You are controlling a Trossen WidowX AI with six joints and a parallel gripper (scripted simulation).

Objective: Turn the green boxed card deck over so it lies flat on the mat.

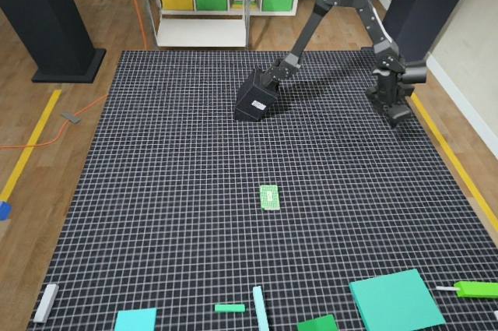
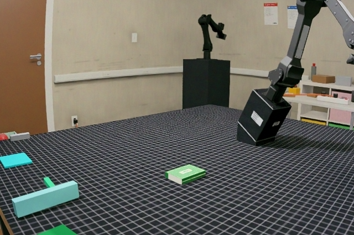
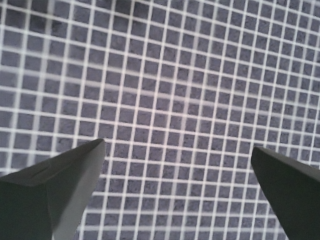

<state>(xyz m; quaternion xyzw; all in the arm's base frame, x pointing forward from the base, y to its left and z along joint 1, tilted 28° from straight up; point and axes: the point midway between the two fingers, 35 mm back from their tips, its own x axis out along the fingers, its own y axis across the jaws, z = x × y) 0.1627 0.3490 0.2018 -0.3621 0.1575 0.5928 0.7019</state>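
Note:
The green boxed card deck (image 1: 269,197) lies flat on the black gridded mat, near its middle, with a broad face up; it also shows in the exterior view (image 2: 185,173). My gripper (image 1: 249,111) hangs low over the mat at the back, well away from the deck, its black housing tilted (image 2: 258,137). In the wrist view the two fingers stand wide apart (image 3: 177,150) with only mat between them. The deck is not in the wrist view.
Along the mat's front edge lie a large teal plate (image 1: 396,300), a cyan plate (image 1: 135,319), a cyan bar (image 1: 260,308), small green blocks (image 1: 229,308) and a white bar (image 1: 46,302). My arm's base (image 1: 390,93) stands at the back right.

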